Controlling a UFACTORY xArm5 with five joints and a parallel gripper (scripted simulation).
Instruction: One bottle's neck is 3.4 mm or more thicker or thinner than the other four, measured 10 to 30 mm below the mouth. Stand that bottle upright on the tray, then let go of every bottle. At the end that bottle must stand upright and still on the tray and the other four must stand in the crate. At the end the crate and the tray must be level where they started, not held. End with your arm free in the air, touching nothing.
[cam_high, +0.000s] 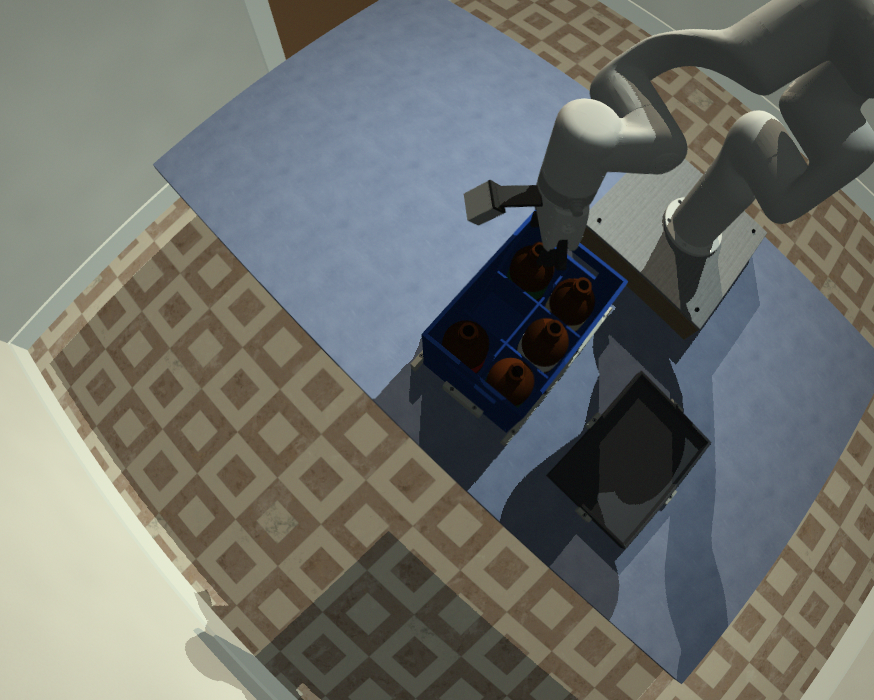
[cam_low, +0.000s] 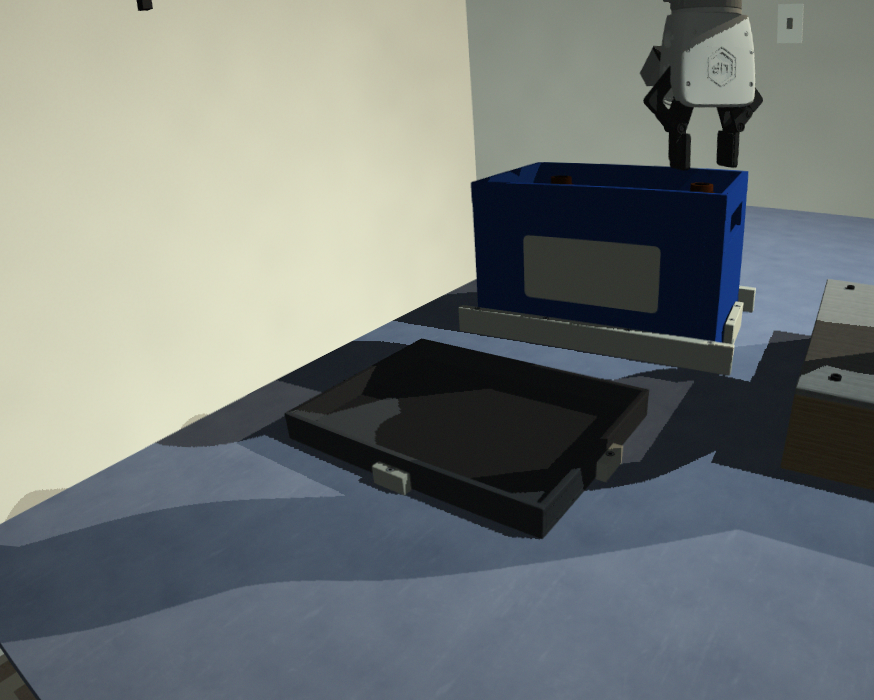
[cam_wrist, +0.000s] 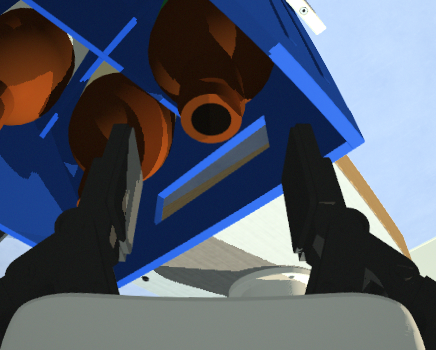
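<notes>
A blue crate (cam_high: 521, 328) with dividers holds several brown bottles standing upright. My gripper (cam_low: 704, 151) is open and empty, a little above the crate's far corner. In the wrist view the fingers straddle the mouth of the nearest bottle (cam_wrist: 212, 115), which stands in the corner cell; its mouth is still below the fingertips. In the overhead view this is the bottle (cam_high: 531, 266) under my wrist. The black tray (cam_high: 627, 459) lies empty beside the crate; it also shows in the exterior view (cam_low: 474, 426).
The crate sits in a pale holder frame (cam_low: 598, 335). My base stands on a grey wooden block (cam_high: 671, 255) right behind the crate. One crate cell (cam_high: 485, 295) holds no bottle. A pale wall (cam_low: 218, 182) lies to the left.
</notes>
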